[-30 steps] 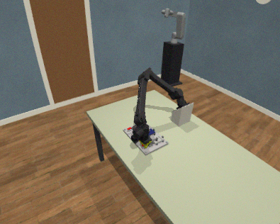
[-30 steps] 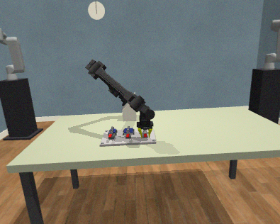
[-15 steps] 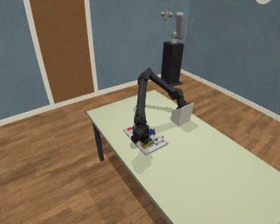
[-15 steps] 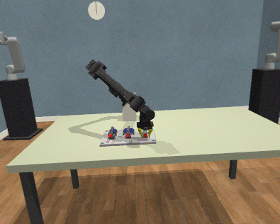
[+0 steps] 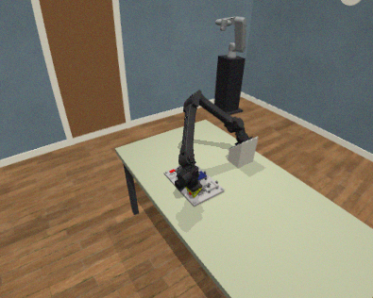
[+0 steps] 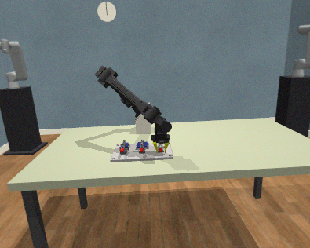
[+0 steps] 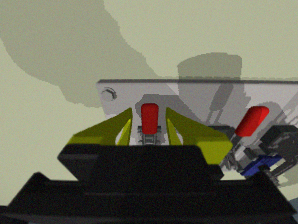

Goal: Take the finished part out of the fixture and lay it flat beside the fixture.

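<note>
The fixture [image 6: 119, 158] lies on the table [image 6: 233, 149]. The hand [image 6: 162, 147] stands over its 3 o'clock end, fingers flanking one clamp handle [image 7: 149, 117].
</note>
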You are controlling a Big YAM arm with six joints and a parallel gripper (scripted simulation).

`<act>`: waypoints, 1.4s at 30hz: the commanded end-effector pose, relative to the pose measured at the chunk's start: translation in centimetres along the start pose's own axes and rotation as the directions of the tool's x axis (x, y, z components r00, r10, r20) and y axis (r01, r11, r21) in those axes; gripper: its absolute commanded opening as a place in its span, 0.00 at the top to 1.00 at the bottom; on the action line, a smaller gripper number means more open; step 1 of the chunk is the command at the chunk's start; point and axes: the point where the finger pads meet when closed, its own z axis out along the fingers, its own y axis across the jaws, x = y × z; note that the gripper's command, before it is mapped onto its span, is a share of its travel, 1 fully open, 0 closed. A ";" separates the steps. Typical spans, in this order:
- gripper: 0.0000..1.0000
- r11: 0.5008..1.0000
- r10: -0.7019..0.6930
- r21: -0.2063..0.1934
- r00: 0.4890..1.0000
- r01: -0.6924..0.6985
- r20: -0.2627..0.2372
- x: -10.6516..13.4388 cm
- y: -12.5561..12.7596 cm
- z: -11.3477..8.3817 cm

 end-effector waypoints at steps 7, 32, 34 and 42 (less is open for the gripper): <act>0.55 1.000 0.011 -0.010 0.999 -0.010 0.048 -1.8 0.5 -1.8; 0.55 0.999 0.029 -0.018 0.998 -0.028 0.064 -2.4 -0.1 -2.8; 0.55 0.999 0.029 -0.018 0.998 -0.027 0.064 -2.4 0.0 -2.8; 0.55 0.999 0.029 -0.019 0.998 -0.028 0.064 -2.4 0.0 -2.8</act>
